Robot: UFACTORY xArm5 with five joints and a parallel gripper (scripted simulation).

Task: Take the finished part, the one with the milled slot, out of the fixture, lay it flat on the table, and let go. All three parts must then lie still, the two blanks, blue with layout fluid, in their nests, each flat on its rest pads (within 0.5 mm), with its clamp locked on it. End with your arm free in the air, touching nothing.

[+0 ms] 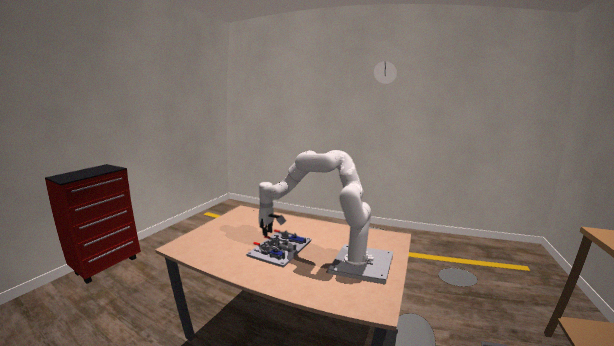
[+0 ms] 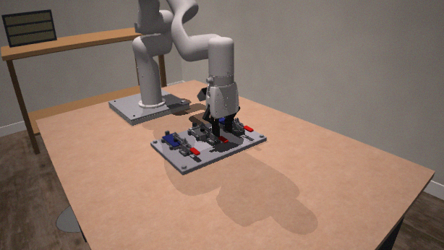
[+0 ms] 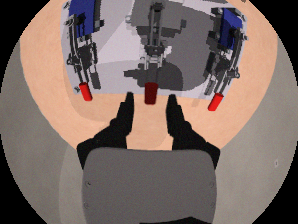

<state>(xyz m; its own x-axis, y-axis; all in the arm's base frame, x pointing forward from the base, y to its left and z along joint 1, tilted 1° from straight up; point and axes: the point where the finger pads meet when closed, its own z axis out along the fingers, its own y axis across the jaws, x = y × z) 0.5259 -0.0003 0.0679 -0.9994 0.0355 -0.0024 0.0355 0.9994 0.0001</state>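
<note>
The grey finished part [image 2: 197, 132] sits in the middle nest of the fixture plate [image 2: 173, 157] [image 3: 111, 55], in shadow; its slot cannot be made out. A blue blank [image 2: 171, 140] [image 3: 84, 16] lies in one outer nest and another blue blank [image 2: 221, 121] [image 3: 231, 26] in the other, each with its clamp arm over it. The middle red handle [image 2: 223, 139] [image 3: 151, 97] and the outer red handles [image 2: 194, 151] [image 2: 248, 128] point outward, low over the plate. My gripper [image 1: 268, 233] [image 2: 222, 133] [image 3: 150, 101] is partly open and empty, its fingertips on either side of the middle handle.
The outer handles [image 3: 85, 92] [image 3: 215, 102] flank the fingers in the wrist view. Upright clamp parts and locating posts stand around the nests. The arm's base plate [image 1: 377, 270] [image 2: 124, 112] stands behind the fixture on the wooden table [image 1: 210, 250] [image 2: 144, 217].
</note>
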